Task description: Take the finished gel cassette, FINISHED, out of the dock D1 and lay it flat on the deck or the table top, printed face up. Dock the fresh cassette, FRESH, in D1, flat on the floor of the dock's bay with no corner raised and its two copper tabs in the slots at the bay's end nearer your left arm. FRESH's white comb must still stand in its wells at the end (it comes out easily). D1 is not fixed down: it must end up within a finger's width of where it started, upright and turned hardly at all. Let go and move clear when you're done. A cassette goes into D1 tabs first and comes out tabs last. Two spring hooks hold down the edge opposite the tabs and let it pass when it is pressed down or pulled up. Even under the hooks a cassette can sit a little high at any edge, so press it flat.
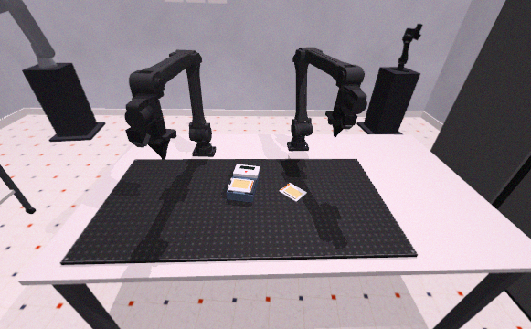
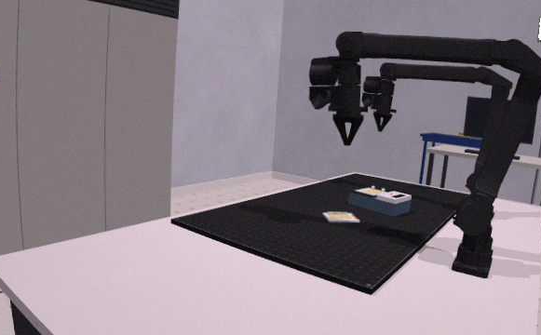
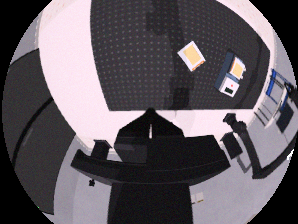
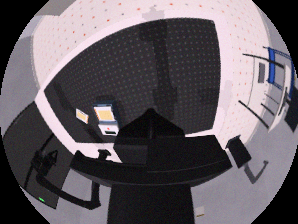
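Dock D1 [image 1: 240,196] [image 2: 376,205] [image 3: 224,70] stands upright on the deck, its white housing at the end towards the arm bases. One cassette [image 1: 241,185] [image 2: 370,192] [image 3: 237,68] [image 4: 104,114] lies in its bay, yellow face up. Another cassette [image 1: 293,192] [image 2: 341,217] [image 3: 192,56] [image 4: 82,116] lies flat on the deck beside it, turned at an angle, an orange edge showing. Names, combs and exact seating are too small to tell. My left gripper [image 1: 336,135] [image 2: 347,144] [image 3: 150,111] and right gripper [image 1: 164,158] [image 2: 380,130] [image 4: 151,110] are shut, empty and raised, well away from both cassettes.
The black perforated deck [image 1: 178,238] [image 2: 275,242] lies on the pale table [image 1: 452,219] [image 2: 158,279]. Both arm bases stand behind the deck's back edge. The dock and the loose cassette are a short gap apart, between the two arms.
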### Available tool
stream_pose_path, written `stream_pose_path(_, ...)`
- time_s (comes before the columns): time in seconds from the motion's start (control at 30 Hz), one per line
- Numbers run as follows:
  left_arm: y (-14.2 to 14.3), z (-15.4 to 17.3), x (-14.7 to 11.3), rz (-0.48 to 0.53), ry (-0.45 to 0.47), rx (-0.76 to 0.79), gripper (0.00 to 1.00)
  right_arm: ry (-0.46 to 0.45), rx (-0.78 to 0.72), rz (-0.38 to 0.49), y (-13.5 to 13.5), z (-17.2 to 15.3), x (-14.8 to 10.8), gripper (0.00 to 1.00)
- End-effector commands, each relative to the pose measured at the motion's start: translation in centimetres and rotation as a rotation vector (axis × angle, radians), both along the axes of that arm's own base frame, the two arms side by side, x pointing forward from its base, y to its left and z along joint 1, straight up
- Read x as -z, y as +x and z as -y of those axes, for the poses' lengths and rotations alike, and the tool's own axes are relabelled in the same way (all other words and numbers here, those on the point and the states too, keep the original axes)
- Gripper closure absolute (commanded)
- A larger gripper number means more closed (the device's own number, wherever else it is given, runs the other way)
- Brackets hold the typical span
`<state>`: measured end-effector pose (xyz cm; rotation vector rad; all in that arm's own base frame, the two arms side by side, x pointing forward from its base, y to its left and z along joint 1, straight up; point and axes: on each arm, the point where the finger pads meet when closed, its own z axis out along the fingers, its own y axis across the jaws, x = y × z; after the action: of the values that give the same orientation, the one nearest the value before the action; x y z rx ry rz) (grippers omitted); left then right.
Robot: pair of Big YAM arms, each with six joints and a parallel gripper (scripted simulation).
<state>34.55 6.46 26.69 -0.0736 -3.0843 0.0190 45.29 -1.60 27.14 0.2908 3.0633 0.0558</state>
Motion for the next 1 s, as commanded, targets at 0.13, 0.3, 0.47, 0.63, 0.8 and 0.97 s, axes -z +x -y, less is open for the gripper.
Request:
stream_pose_path(0.13, 0.7, -0.3, -2.6, 0.057, 0.011, -0.011, 1.0, -0.019, -0.114, -0.028, -3.7, 2.0, -0.8, 1.0)
stream_pose_path(0.3, 0.7, -0.3, -2.6, 0.057, 0.011, -0.011, 1.0, -0.034, -0.204, -0.055, -5.9, 3.1, -1.3, 1.0)
stream_pose_path(0.47, 0.7, -0.3, -2.6, 0.057, 0.011, -0.011, 1.0, -0.038, -0.231, -0.063, -7.2, 3.7, -1.6, 1.0)
stream_pose_path(0.63, 0.7, -0.3, -2.6, 0.057, 0.011, -0.011, 1.0, -0.038, -0.231, -0.063, -9.5, 4.7, -2.0, 1.0)
stream_pose_path(0.8, 0.7, -0.3, -2.6, 0.057, 0.011, -0.011, 1.0, -0.038, -0.231, -0.063, -10.0, 4.9, -2.1, 1.0)
stream_pose_path(0.97, 0.7, -0.3, -2.6, 0.057, 0.011, -0.011, 1.0, -0.038, -0.231, -0.063, -10.0, 4.9, -2.1, 1.0)
